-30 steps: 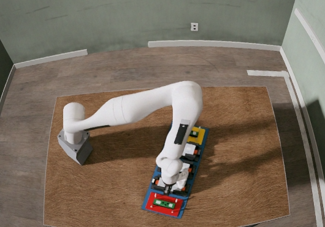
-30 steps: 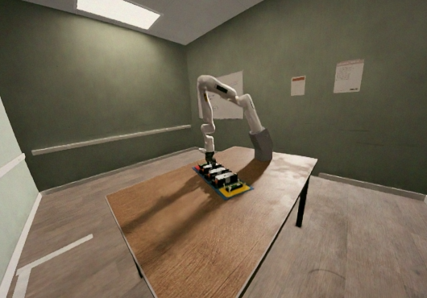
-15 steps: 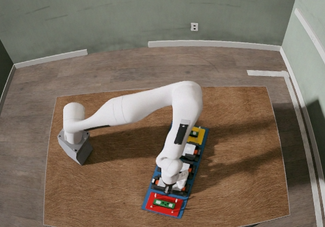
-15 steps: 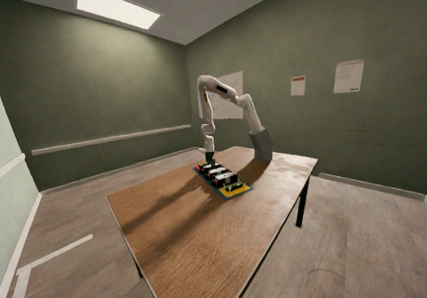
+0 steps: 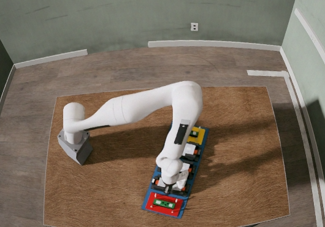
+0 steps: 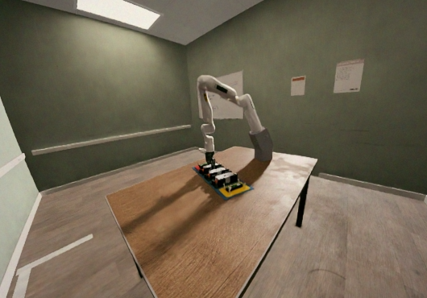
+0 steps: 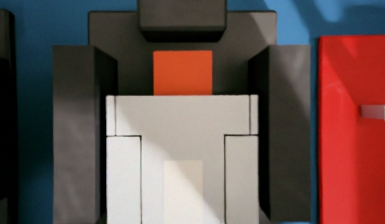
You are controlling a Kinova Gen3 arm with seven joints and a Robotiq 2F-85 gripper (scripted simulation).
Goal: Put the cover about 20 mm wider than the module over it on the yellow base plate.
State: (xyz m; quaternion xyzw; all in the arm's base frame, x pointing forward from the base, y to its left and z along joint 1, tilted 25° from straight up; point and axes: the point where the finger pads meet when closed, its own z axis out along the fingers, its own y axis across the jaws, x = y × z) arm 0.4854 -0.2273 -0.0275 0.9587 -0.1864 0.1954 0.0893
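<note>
Top view, left to right: the arm is reaching from its base to a strip of parts on the wooden surface [image 5: 110, 184] [image 6: 201, 229]. The jaws [image 5: 167, 189] [image 6: 212, 162] are being held low over the end cover [image 5: 160, 183] [image 6: 206, 166] [image 7: 183, 120], which is sitting in its holder [image 5: 181, 192] [image 6: 205, 170] [image 7: 78, 135] beside the red plate [image 5: 165, 212] [image 6: 196, 167] [image 7: 335, 165]. Further right, the middle cover [image 5: 184, 167] [image 6: 217, 171] and the last cover [image 5: 189, 149] [image 6: 225, 177] are being kept in holders, and the yellow plate [image 5: 198, 140] [image 6: 229, 193] is bearing its module [image 5: 194, 133] [image 6: 234, 187], uncovered.

A grasp is apparently being set up or made on the end cover. The jaws are standing partly closed, neither fully released nor clenched; whether the walls are being touched cannot be told. Whether this cover is being rightly chosen by width cannot be told either. A light, even squeeze is being called for next, then a straight lift; too much pressure would be risking a dent.

In the wrist view, the cover's seated end is being shown between dark side blocks, while the fingertips are being left out. In the exterior view, the jaws' low height is being revealed.
</note>
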